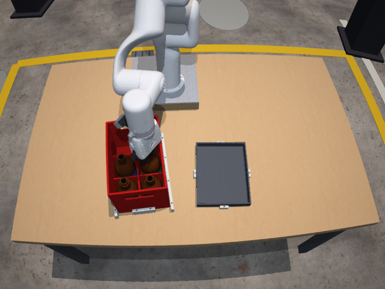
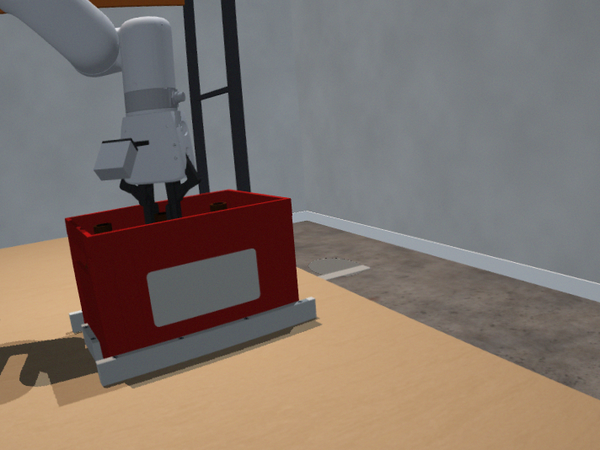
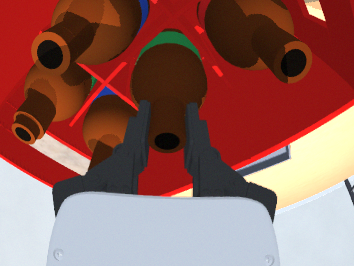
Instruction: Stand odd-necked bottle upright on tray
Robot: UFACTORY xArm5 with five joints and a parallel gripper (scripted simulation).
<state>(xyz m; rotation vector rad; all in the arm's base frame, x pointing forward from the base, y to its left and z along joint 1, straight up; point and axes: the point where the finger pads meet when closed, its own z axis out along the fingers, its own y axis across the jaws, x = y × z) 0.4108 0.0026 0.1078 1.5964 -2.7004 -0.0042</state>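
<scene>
Five brown bottles stand in the red crate (image 1: 161, 198) (image 2: 275, 261). My gripper (image 1: 150, 157) (image 2: 162, 216) (image 3: 167, 115) is shut on the neck of the middle-right bottle (image 3: 168, 82), which has a green label. The middle-left bottle (image 1: 125, 169) (image 3: 100, 30), front-left bottle (image 1: 126, 186) (image 3: 42, 102) and front-right bottle (image 1: 152, 183) (image 3: 106, 125) stand around it. The back-right bottle (image 3: 245, 40) is hidden by my gripper in the top view. The dark grey tray (image 1: 223, 204) (image 3: 265, 162) is empty. Small neck differences cannot be told by eye.
The back-left compartment (image 1: 124, 150) holds no bottle. White locating strips (image 1: 167, 173) (image 2: 208, 339) stand around the crate base, and small white blocks (image 1: 224, 207) sit at the tray's sides. The tray lies to the right of the crate on the wooden table (image 1: 289, 155).
</scene>
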